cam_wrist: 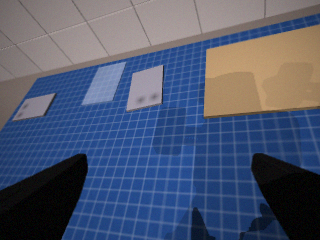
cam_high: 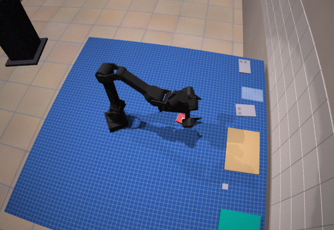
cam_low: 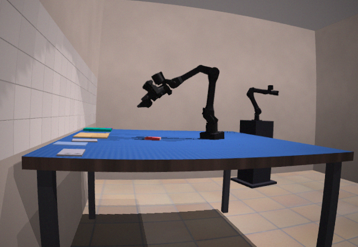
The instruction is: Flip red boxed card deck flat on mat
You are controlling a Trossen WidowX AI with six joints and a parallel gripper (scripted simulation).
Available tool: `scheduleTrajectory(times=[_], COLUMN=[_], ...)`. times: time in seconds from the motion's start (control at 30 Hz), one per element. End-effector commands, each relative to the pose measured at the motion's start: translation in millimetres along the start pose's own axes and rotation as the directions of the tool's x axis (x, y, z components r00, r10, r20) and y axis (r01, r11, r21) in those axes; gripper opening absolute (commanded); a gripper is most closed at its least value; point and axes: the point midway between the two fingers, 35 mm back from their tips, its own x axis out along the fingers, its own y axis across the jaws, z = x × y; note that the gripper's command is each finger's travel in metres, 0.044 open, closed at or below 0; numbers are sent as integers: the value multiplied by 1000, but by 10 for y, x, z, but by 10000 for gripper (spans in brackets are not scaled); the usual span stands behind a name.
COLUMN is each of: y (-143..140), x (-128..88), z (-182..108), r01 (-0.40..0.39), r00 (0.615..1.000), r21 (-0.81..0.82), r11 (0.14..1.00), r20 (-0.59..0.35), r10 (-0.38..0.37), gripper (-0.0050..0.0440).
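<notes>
The red boxed card deck [cam_high: 179, 118] [cam_low: 152, 138] lies flat on the blue grid mat [cam_high: 81, 141] [cam_low: 202, 148], near the middle of the table. In the top view the gripper hides part of it. It does not show in the wrist view. My gripper [cam_high: 199, 108] [cam_low: 141, 105] [cam_wrist: 170, 161] is wide open and empty. It hangs high above the mat, tilted downward, above and a little beyond the deck toward the tiled wall. Nothing is between the fingers.
Along the wall side lie a tan board [cam_high: 242, 152] [cam_low: 92, 134] [cam_wrist: 260, 75], two grey cards [cam_high: 245, 65] [cam_high: 245, 110] [cam_wrist: 145, 87], a pale blue sheet [cam_high: 252, 94] [cam_wrist: 104, 82], a small grey square [cam_high: 225, 186] and a teal slab [cam_high: 238, 219] [cam_low: 97, 130]. A second arm stands on a pedestal [cam_low: 255, 127] off the table.
</notes>
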Motion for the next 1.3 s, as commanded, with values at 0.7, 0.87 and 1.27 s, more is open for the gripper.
scheduleTrajectory(times=[0.7,0.87,1.27], y=[1,25,29], x=[420,368,333], z=[-956,-1140,-1207], r01=[458,537,568], r00=[698,574,515], r21=[78,4,-35], r11=[886,843,822], r20=[-648,-734,-764], r10=[-304,-363,-389], gripper=[440,440,440])
